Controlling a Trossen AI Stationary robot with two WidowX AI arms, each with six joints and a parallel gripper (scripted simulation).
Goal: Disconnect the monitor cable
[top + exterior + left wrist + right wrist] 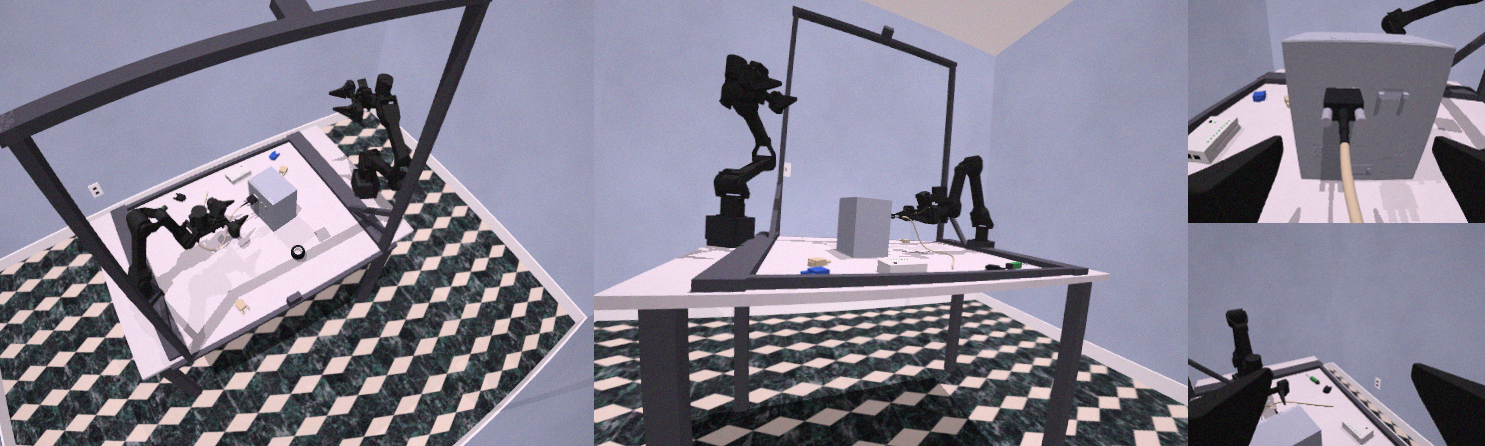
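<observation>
- The cable removal stands at its opening stage: the plug sits against the upright grey rectangular box point(280, 210) point(871, 227) point(1372, 55) point(1293, 427) on the white surface point(340, 260) point(794, 255) point(1248, 114) point(1328, 422); loosening, pulling and setting free all appear left to do.
- The black jointed left arm point(140, 250) point(976, 185) point(1242, 342) reaches in low from the box's 8 o'clock in the top view, facing the plug.
- The black jointed right arm point(396, 132) point(756, 125) point(1427, 11) is raised at the box's 2 o'clock, well clear of it.
- The left claw point(240, 210) point(900, 215) point(1359, 143) is wide open and empty; so is the right claw point(332, 101) point(788, 91) point(1342, 372).
- A tan, rounded cable point(216, 250) point(919, 240) point(1348, 184) point(1305, 404) droops toward 6 o'clock in the left wrist view.
- The black blocky plug point(252, 199) point(893, 216) point(1343, 97) looks straight and seated.
- Pale cylindrical thumbscrews point(1359, 114) flank its 5 and 7 o'clock, ungripped; whether either has been loosened cannot be told.
</observation>
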